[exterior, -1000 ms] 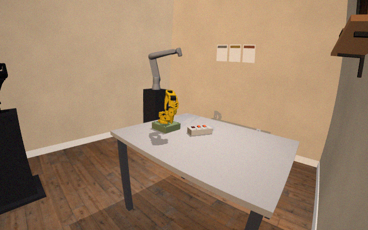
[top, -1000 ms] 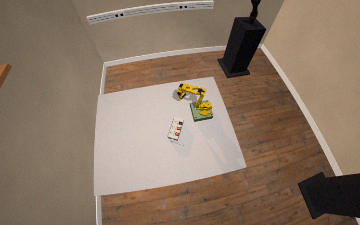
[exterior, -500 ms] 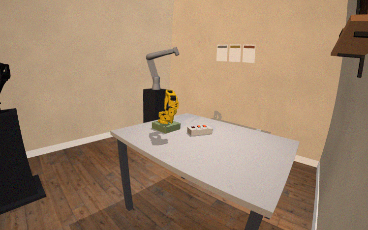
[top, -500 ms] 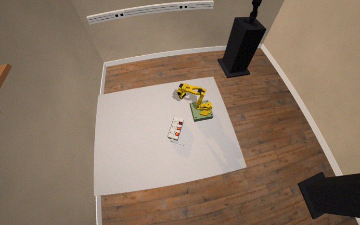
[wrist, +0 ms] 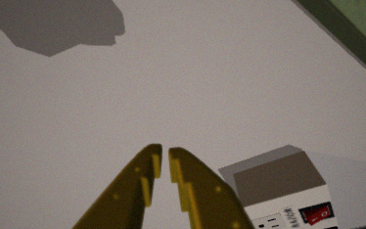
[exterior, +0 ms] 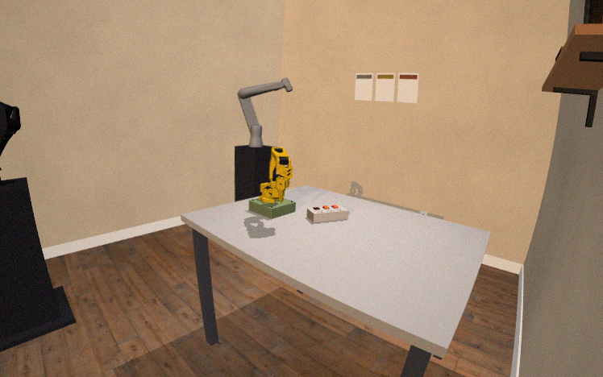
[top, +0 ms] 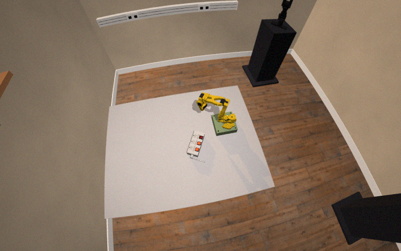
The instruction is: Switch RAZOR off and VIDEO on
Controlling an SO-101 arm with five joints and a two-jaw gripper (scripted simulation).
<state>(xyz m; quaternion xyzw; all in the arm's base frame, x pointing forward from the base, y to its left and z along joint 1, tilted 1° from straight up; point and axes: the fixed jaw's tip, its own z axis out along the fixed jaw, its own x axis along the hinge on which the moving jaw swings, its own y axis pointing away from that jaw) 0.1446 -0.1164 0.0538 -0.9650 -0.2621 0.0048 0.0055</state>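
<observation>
The strip [top: 195, 143] lies face up on the table [top: 141, 177], near the green base [top: 217, 130], apart from the gripper [wrist: 162, 163], which hangs empty with jaws closed above bare tabletop, the strip's RAZOR end just beside it in the wrist view.
</observation>
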